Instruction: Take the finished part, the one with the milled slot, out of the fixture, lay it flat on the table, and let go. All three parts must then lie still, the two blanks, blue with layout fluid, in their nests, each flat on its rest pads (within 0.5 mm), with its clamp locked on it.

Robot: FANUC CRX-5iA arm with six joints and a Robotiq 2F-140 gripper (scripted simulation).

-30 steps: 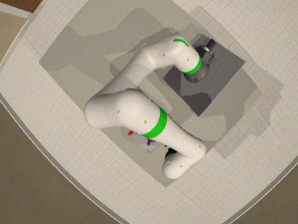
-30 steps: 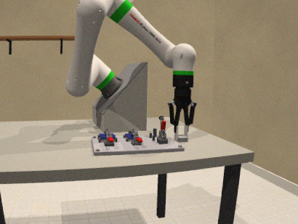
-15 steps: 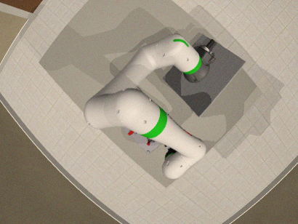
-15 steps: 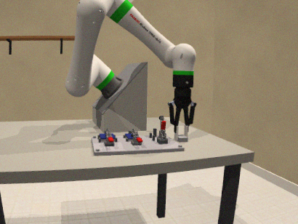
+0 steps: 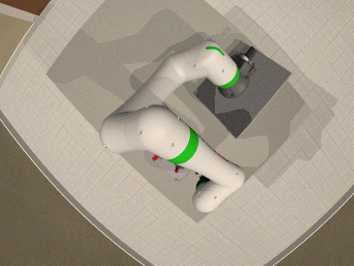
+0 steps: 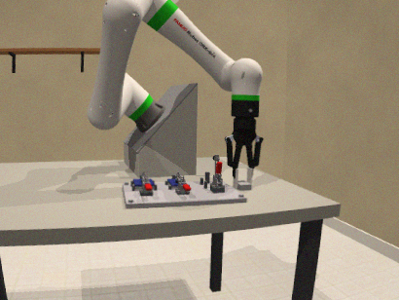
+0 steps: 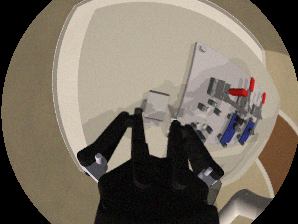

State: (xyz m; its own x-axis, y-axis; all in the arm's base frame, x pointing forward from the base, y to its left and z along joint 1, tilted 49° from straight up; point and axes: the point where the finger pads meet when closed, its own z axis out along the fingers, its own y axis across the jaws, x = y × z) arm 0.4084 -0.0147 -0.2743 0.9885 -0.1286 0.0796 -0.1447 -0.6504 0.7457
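Note:
The finished part [image 6: 243, 184], a small pale grey block, lies on the table just right of the fixture plate [image 6: 184, 196]. My gripper [image 6: 243, 174] points straight down over it, fingers slightly apart on either side of its top, loosened from it. In the wrist view the part [image 7: 157, 106] shows just beyond the fingertips. Two blue blanks [image 6: 138, 183] [image 6: 171, 182] sit in their nests with red-handled clamps [image 6: 148, 186] [image 6: 185, 187] down on them. The third clamp [image 6: 218, 168] stands with its red handle upright over an empty nest. The overhead view hides the gripper under the arm.
The arm's grey wedge-shaped pedestal [image 6: 167, 131] stands behind the fixture. The table's right edge [image 6: 311, 195] is a short way beyond the part. In the wrist view the plate [image 7: 220, 106] lies to the right of the fingers.

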